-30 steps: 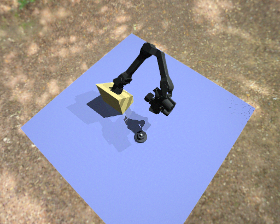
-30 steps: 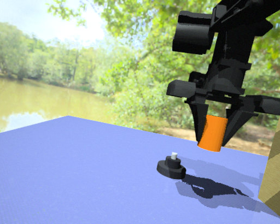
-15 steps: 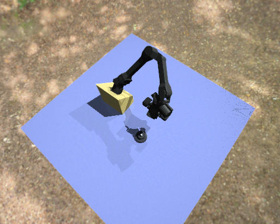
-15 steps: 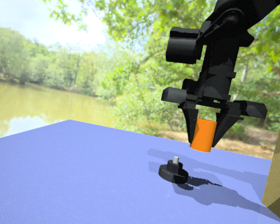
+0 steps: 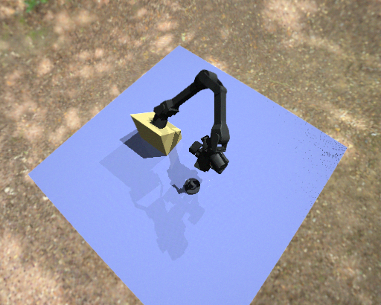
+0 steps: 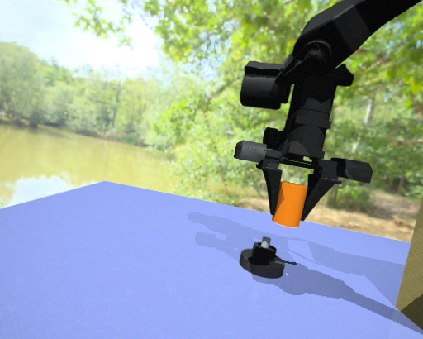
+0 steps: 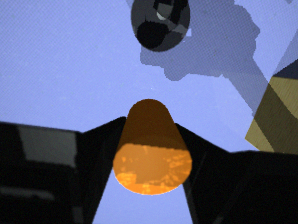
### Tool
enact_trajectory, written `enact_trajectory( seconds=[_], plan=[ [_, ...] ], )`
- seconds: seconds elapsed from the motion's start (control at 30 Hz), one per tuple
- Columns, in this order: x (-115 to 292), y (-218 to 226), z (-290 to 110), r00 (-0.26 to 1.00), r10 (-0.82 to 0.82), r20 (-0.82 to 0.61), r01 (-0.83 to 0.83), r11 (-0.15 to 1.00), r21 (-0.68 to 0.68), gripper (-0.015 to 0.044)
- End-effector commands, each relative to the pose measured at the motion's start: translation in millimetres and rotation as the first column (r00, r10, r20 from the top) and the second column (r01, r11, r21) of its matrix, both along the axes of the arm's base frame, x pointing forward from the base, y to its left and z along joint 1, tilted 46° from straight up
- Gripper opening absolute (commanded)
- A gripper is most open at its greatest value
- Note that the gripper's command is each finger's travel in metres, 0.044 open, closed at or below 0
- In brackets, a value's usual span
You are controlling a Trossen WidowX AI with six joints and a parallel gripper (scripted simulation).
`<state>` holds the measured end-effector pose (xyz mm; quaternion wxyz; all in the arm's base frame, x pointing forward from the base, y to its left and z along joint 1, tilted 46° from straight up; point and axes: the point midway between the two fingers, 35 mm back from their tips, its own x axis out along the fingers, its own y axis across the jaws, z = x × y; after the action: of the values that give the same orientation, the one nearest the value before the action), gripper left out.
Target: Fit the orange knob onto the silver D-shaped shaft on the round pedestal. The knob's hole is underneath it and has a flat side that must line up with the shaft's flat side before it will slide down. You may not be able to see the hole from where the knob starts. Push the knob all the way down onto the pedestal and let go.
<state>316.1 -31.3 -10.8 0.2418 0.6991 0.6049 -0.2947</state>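
- Gripper [image 6: 292, 211] closed on knob [image 6: 291, 204], one finger [image 6: 273, 190] each side; fingers partly apart, stopped by knob's width.
- Knob = orange cylinder, upright, held in the air above mat [image 6: 110, 256], not touching it. Lower end pokes out below fingertips.
- Wrist view: knob [image 7: 151, 150] seen down its length between the two dark fingers; hole not visible.
- Pedestal [image 6: 262, 261]: round, black, sits on mat, below and a bit to cam-left of knob in ext view. Apart from knob, clear gap between.
- Shaft [image 6: 266, 243]: short silver stub standing up from pedestal's middle; flat side can't tell.
- Wrist view: pedestal [image 7: 160, 22] at top of frame, ahead of knob, shaft [image 7: 161, 15] a pale spot on it.
- Top view: gripper [image 5: 210, 158] hangs near pedestal [image 5: 191, 185], knob hidden by arm.
- Arm [image 5: 214, 100] arches up from tan base block [image 5: 156, 132], then down to the wrist.
- Arm's shadow lies across mat around pedestal.
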Motion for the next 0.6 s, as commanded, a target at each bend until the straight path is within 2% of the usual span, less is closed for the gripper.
enact_trajectory(
  seconds=[0.0, 0.57],
  plan=[
    [3.0, -9.8, -9.4, 1.0, -0.003, 0.013, 0.003, 1.0, -0.009, 0.0],
    [-3.3, -35.5, -57.6, 1.0, -0.003, 0.011, 0.003, 1.0, -0.009, 0.0]
  ],
)
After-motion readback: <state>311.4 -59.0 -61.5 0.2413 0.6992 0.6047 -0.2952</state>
